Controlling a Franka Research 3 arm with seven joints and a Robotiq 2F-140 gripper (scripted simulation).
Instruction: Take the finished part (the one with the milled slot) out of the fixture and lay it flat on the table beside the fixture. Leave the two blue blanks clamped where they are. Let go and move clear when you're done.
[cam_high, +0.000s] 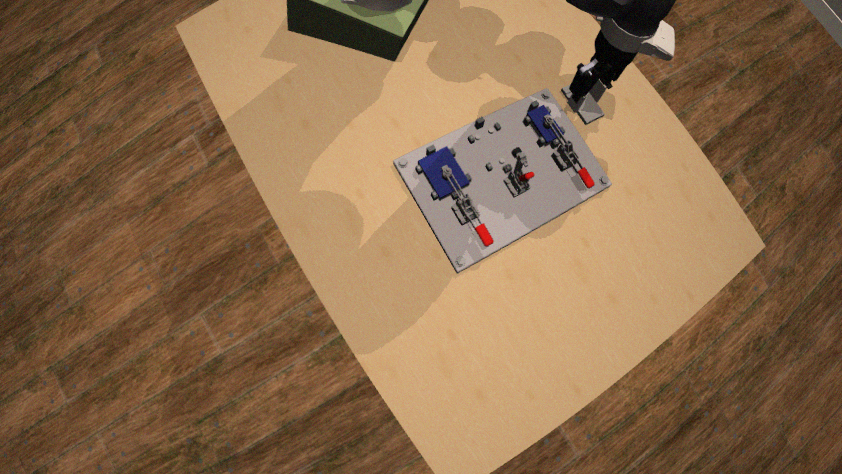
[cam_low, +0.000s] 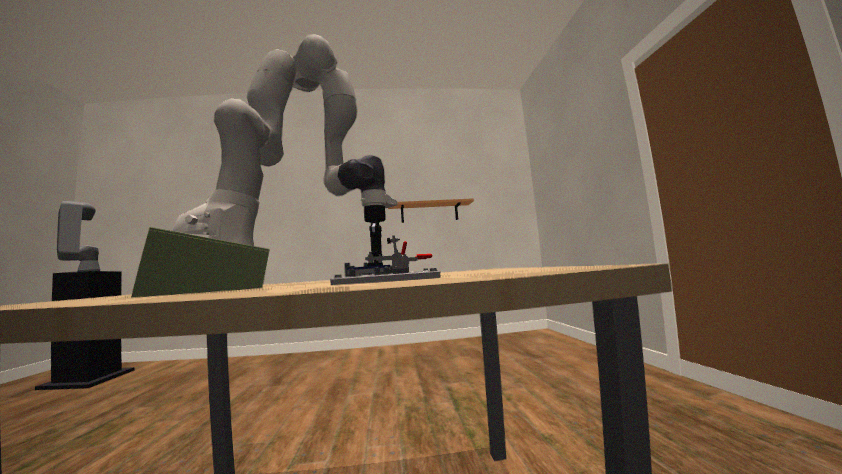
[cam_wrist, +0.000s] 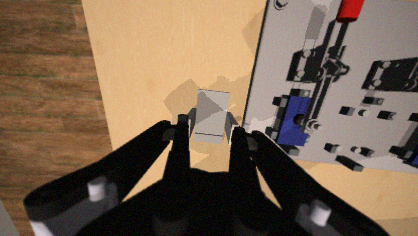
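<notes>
And the claw is pinching the grey finished part, black fingers on either side of it! The part sits off the fixture plate, just beside the plate's corner, near the surface's far edge by the arm. Whether it touches the surface, can't tell. On the plate, both blue blanks sit under their clamps, red handles down; the middle clamp stands over a bare station.
</notes>
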